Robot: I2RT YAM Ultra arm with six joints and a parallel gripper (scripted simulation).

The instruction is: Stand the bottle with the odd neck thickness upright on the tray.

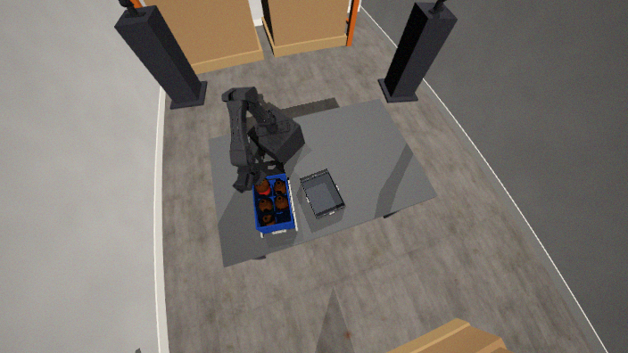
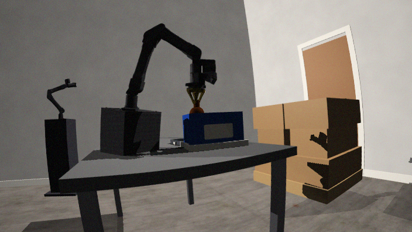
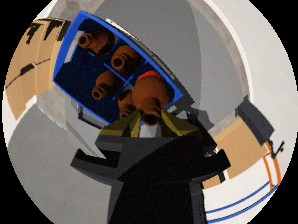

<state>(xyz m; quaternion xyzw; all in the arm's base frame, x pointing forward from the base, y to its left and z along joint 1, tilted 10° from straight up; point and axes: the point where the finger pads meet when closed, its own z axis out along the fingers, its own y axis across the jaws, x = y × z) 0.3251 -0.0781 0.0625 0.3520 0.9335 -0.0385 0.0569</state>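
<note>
A blue crate point(image 1: 273, 201) stands on the table with brown bottles in its cells. My gripper point(image 2: 196, 99) is shut on the neck of one brown bottle point(image 2: 196, 109) at the crate's end nearest the arm base. That bottle's shoulders show above the crate rim point(image 2: 213, 113). In the wrist view the held bottle point(image 3: 149, 99) sits between the yellow fingers, with three other bottles point(image 3: 109, 63) below in the crate point(image 3: 100, 63). In the overhead view the held bottle point(image 1: 262, 186) is in the far left cell. The grey tray point(image 1: 322, 193) lies empty to the crate's right.
The arm's dark base block point(image 1: 278, 138) stands just behind the crate. Two black posts point(image 1: 158, 53) point(image 1: 417, 49) stand on the floor behind the table. Cardboard boxes point(image 2: 307, 146) are stacked beyond the table.
</note>
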